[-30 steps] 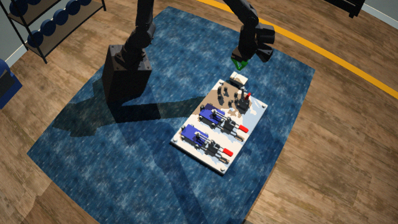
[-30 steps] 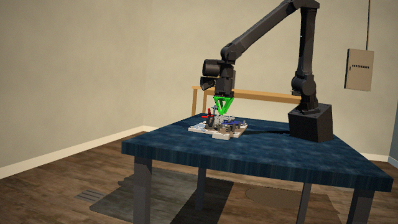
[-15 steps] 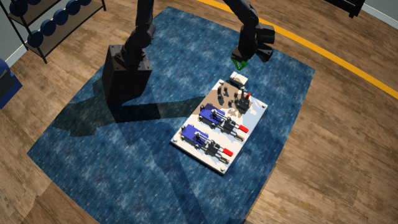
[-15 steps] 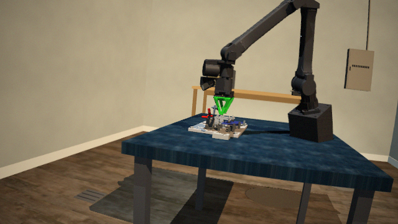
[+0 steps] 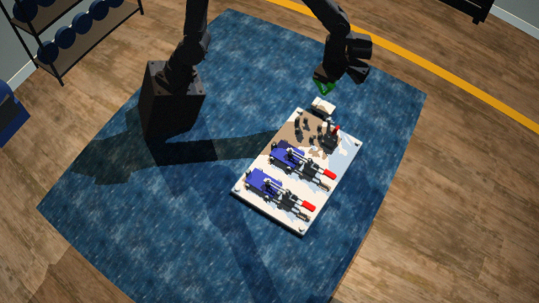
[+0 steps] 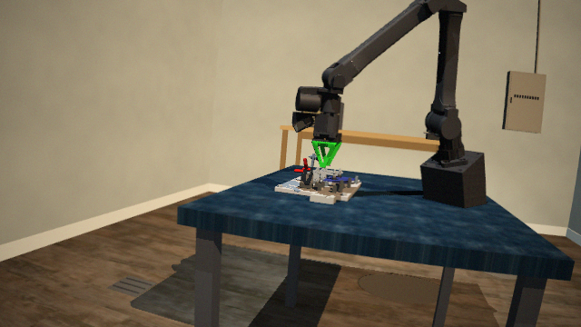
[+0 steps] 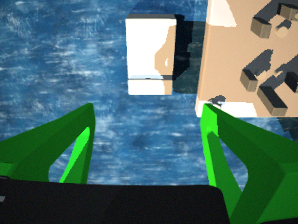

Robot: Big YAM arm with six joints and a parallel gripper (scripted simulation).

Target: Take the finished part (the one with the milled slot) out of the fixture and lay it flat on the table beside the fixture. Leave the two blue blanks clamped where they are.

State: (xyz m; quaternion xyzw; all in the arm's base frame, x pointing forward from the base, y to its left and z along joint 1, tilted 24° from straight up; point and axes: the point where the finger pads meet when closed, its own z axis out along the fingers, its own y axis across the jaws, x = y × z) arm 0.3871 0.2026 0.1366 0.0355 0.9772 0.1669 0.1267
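Finished part (image 5: pixel 323 107) (image 6: pixel 322 199) (image 7: pixel 149 55): whitish block, flat on tbl beside fixture (image 5: pixel 269 204) (image 6: pixel 290 191) (image 7: pixel 215 60), w/ tan patch.

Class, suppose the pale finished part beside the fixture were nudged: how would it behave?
The finished part looks rigid, given its crisp, straight edges. Being blocky and flat-lying, it would probably slide rather than roll or tip.

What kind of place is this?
Probably a workshop or robotics test room: a clamping fixture on the table, a breaker-style wall box, and a yellow floor line suggest it.
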